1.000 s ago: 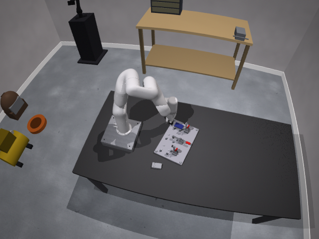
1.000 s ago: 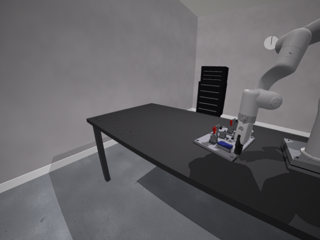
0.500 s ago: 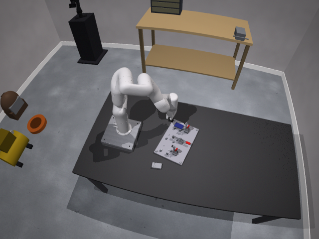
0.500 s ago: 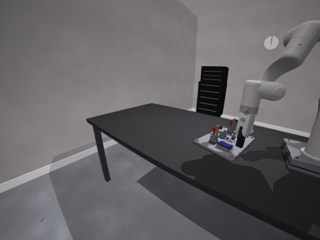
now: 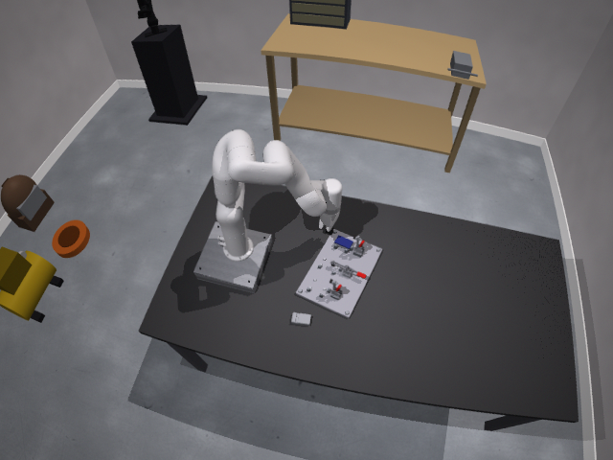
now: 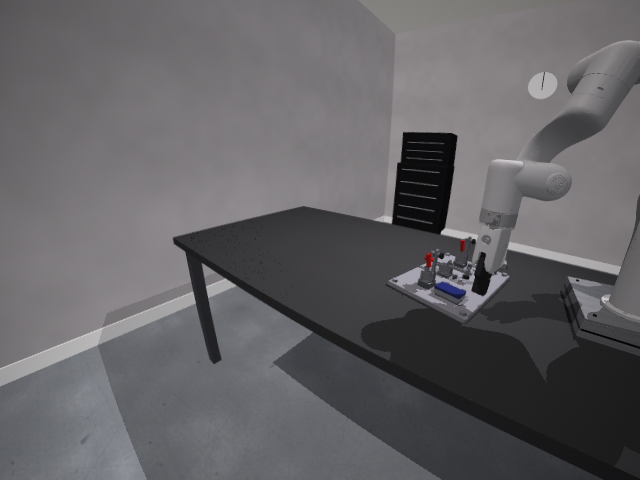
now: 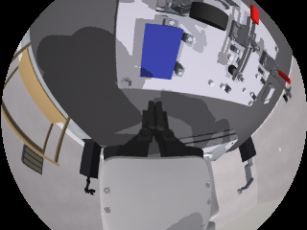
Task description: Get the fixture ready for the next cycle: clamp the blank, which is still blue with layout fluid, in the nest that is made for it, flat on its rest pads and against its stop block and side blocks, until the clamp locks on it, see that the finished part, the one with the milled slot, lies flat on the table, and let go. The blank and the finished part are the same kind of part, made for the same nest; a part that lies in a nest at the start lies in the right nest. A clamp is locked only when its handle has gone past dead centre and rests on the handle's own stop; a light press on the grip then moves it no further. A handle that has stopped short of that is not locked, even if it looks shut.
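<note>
The blue blank point(image 5: 343, 241) lies in the far nest of the grey fixture plate point(image 5: 339, 275); it also shows in the exterior view point(image 6: 449, 291) and in the wrist view point(image 7: 159, 50). The red handle of that nest's clamp point(image 5: 361, 242) stands up beside it. My gripper point(image 5: 327, 230) point(image 6: 480, 283) is shut and empty, just off the plate's far edge, near the blank's end; in the wrist view point(image 7: 155, 115) the fingertips meet. The pale finished part point(image 5: 301, 318) lies flat on the black table in front of the plate.
Two more clamps with red handles point(image 5: 361, 274) point(image 5: 338, 288) stand on the plate. My arm's base point(image 5: 235, 263) sits to the left. A wooden shelf table point(image 5: 371, 83) stands behind, a black cabinet point(image 6: 424, 181) at the wall.
</note>
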`<state>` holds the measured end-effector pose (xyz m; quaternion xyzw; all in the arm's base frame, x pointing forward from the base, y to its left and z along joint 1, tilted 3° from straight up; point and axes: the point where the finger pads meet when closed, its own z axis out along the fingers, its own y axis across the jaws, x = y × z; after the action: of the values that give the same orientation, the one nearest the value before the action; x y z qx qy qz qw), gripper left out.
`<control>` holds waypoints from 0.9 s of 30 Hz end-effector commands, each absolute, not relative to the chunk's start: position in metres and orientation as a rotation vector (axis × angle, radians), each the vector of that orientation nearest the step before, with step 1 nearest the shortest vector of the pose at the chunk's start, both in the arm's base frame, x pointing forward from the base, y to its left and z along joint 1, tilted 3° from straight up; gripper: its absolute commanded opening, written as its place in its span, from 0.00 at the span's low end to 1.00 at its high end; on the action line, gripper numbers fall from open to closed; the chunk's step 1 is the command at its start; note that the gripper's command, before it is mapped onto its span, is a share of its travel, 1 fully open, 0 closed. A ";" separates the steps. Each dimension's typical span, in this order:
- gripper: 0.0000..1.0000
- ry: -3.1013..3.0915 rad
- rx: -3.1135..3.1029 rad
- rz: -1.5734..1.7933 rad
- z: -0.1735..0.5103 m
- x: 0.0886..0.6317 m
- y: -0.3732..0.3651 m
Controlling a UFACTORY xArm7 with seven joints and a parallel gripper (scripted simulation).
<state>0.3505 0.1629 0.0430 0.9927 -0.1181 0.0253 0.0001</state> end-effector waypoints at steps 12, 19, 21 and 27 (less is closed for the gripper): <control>0.00 -0.371 3.120 0.084 0.043 0.352 0.164; 0.00 -0.371 3.120 0.084 0.044 0.358 0.166; 0.00 -0.371 3.120 0.084 0.044 0.365 0.169; 0.00 -0.371 3.120 0.084 0.045 0.395 0.181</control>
<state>0.3771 0.1739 0.0431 0.9927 -0.1179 0.0246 0.0005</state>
